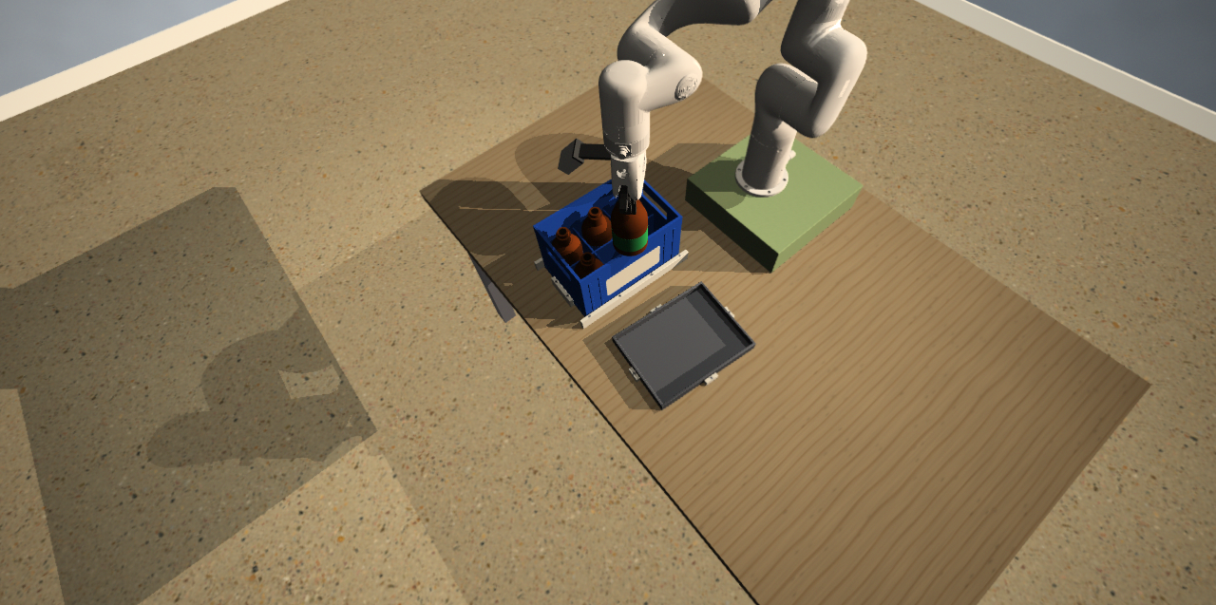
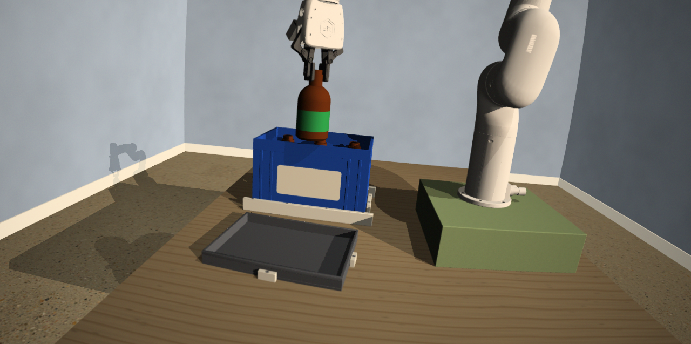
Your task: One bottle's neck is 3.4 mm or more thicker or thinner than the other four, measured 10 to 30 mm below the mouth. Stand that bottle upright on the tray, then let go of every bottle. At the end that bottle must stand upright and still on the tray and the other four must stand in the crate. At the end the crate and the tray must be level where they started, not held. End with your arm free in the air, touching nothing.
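My gripper is shut on the neck of a brown bottle with a green label and holds it upright above the blue crate. The bottle's base hangs about level with the crate's rim. In the top view the gripper and the held bottle stand over the crate's far side. Three other brown bottles show in the crate; only their caps peek over the rim in the exterior view. The dark grey tray lies empty in front of the crate.
The arm's green base block stands right of the crate and tray. A pale rail runs along the crate's front foot. A small dark object lies on the mat behind the crate.
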`<state>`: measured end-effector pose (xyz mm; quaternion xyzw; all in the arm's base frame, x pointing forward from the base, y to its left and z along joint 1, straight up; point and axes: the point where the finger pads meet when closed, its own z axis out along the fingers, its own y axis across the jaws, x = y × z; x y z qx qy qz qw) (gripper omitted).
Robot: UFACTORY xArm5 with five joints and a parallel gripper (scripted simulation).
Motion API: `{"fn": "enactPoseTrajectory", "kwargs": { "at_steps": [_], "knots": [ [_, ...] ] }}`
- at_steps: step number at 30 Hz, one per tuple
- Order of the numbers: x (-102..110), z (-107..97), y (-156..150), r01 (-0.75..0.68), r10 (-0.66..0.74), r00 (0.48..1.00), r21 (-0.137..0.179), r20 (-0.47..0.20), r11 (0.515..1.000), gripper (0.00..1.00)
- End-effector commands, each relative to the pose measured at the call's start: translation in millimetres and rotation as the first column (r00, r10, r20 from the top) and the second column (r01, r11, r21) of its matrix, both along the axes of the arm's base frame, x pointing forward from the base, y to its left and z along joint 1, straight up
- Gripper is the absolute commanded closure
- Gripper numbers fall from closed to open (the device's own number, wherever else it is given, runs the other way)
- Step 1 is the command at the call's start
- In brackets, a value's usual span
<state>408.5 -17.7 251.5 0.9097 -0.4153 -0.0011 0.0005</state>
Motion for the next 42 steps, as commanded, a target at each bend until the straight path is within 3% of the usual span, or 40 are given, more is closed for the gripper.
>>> {"fn": "enactPoseTrajectory", "kwargs": {
  "at_steps": [1,42],
  "knots": [
    [1.7,1.6,9.1,0.0,0.0,1.0,0.0,0.004,1.0,1.0],
    [7.8,1.8,88.4,0.0,0.0,1.0,0.0,0.004,1.0,1.0]
  ]
}}
